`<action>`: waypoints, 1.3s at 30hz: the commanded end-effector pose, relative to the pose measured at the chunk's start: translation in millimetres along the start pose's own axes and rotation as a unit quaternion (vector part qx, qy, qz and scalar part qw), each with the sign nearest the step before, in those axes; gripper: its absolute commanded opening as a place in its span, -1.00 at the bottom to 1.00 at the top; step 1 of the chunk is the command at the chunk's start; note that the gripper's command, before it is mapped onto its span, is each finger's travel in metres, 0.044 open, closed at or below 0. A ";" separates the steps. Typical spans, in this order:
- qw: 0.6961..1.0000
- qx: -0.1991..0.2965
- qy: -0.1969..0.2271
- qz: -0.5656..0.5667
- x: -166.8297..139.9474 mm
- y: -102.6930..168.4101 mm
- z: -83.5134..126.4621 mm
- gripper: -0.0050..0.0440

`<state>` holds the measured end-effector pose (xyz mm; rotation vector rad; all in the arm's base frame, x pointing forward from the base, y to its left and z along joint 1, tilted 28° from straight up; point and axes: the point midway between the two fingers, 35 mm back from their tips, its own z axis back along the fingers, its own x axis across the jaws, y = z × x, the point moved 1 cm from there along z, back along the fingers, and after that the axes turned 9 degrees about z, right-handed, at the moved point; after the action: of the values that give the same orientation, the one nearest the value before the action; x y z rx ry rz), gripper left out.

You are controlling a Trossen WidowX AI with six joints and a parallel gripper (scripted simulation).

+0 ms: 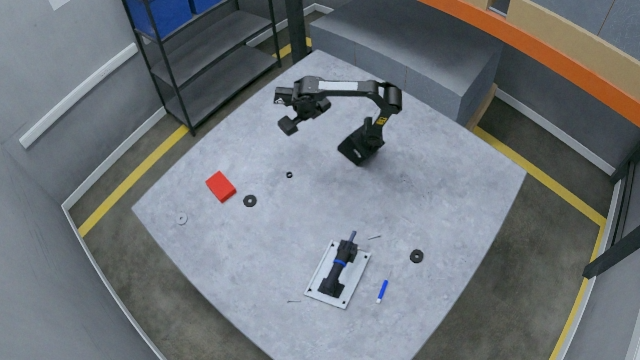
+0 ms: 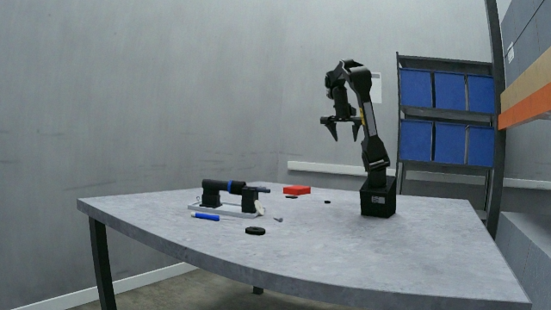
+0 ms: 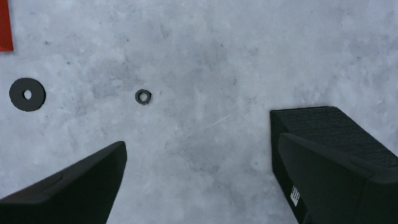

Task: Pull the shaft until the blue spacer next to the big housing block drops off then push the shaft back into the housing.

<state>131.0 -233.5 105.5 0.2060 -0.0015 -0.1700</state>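
Note:
The shaft assembly [image 1: 339,267] stands on a white baseplate [image 1: 338,274] near the table's front edge. It has two black blocks with dark spacers between them. A blue spacer [image 1: 340,262] sits on the shaft between the blocks and also shows in the exterior view [image 2: 230,186]. The shaft's end [image 1: 353,234] sticks out of the block nearer the arm. My gripper [image 1: 289,125] is open and empty. It hangs high above the table, far from the assembly, with its fingers pointing down [image 2: 344,129]. The wrist view shows both fingers over bare table.
A red block [image 1: 220,186], a black washer [image 1: 249,198], a small black ring [image 1: 289,175] and a white washer [image 1: 181,218] lie left of the middle. Another black washer [image 1: 414,258] and a blue-and-white pen [image 1: 382,291] lie right of the baseplate. A shelf rack [image 1: 210,50] stands behind.

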 end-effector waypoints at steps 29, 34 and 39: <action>0.967 -0.035 -0.029 0.252 75.1 51.6 18.2 1.00; 0.936 -0.027 -0.040 0.349 107.8 87.9 17.0 1.00; 0.844 -0.015 -0.071 0.531 148.3 162.8 19.4 1.00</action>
<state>264.8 -140.2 136.4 0.1632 -0.1819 0.7258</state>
